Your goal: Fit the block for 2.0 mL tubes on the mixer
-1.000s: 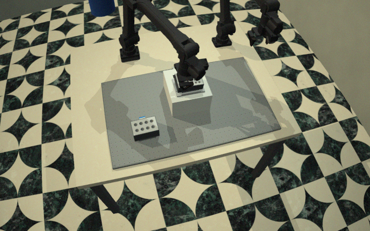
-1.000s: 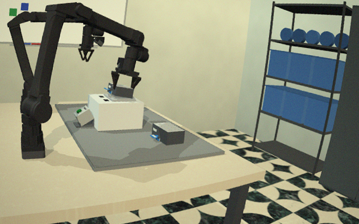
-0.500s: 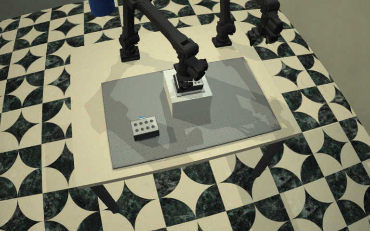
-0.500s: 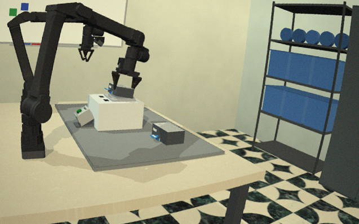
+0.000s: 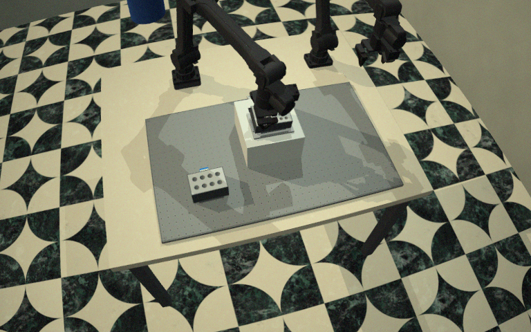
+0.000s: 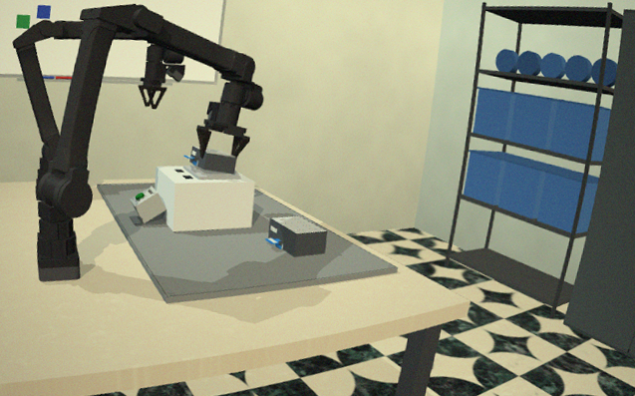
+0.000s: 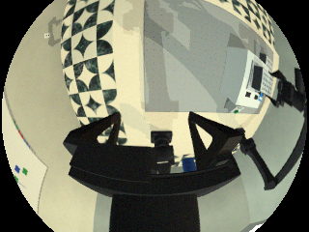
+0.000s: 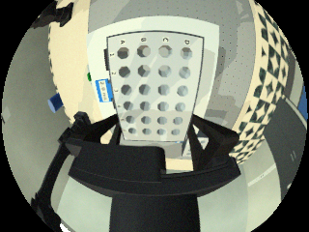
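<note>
Bench: light top bearing a grey perforated mat. R arm: raised high, reaching fwd over the mat, wrist pointing down. L arm: folded up, its end off to the side, well apart from the mixer. Mixer: white box standing on the mat, w/ mat surface around it.

R gripper: fingers astride the 24-hole block, pinching it. L gripper: fingers spread, nothing between, hanging in mid-air.

24-hole block: on/over the mixer's plate; cols. marked A, B, C, D; row nos. 1, 2, 3 legible, rest too small. Rear hook, latch and exact seating: can't tell. 8-hole block: upright on the mat nr. a front corner, w/ open mat betw. it and the mixer.

Blue lever of the held block: white label, appears to read "2.0 mL" (blurred), i.e. the task's block. Second blue lever, on the 8-hole block: print too small.
</note>
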`<state>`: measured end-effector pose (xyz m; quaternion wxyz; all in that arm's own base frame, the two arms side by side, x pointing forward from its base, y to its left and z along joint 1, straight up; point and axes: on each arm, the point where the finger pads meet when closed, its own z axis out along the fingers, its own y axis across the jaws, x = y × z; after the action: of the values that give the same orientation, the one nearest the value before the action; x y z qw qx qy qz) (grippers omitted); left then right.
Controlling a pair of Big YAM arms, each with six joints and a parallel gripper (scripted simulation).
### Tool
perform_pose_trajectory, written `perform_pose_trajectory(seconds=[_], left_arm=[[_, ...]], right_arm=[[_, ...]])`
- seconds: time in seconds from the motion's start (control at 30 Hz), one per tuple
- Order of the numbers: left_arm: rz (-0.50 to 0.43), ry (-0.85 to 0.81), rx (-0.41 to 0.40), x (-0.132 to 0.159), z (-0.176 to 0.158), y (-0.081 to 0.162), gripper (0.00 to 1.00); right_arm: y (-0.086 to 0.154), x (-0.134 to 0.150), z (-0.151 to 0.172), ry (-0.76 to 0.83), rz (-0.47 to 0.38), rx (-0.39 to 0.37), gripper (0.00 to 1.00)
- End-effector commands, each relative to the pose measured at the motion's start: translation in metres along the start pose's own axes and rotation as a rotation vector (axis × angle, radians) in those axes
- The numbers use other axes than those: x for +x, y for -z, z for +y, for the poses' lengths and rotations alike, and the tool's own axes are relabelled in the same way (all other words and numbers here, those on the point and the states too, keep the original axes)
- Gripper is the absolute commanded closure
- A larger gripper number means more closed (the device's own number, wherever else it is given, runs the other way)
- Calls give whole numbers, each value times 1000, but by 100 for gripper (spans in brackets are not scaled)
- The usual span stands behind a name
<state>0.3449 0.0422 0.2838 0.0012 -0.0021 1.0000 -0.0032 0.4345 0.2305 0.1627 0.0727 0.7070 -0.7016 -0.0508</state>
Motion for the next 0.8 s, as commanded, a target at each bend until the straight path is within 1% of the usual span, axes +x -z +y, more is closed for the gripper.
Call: perform_pose_trajectory(seconds=[0.0, 0.23, 0.5, 0.63, 0.77], left_arm=[[-61, -15, -9, -14, -1, 27, 0], [-32, -15, -6, -8, -1, 16, 0], [-8, -14, -3, -3, -2, 7, 0], [8, -14, -1, 1, -2, 1, 0], [18, -14, 0, 3, -2, -3, 0]], right_arm=[[56, -7, -18, 9, -62, 105, 100], [57, -6, -19, 7, -63, 106, 100], [57, -17, -12, 31, -61, 106, 100], [57, -17, -13, 30, -61, 106, 100], [58, -10, -16, 16, -63, 106, 100]])
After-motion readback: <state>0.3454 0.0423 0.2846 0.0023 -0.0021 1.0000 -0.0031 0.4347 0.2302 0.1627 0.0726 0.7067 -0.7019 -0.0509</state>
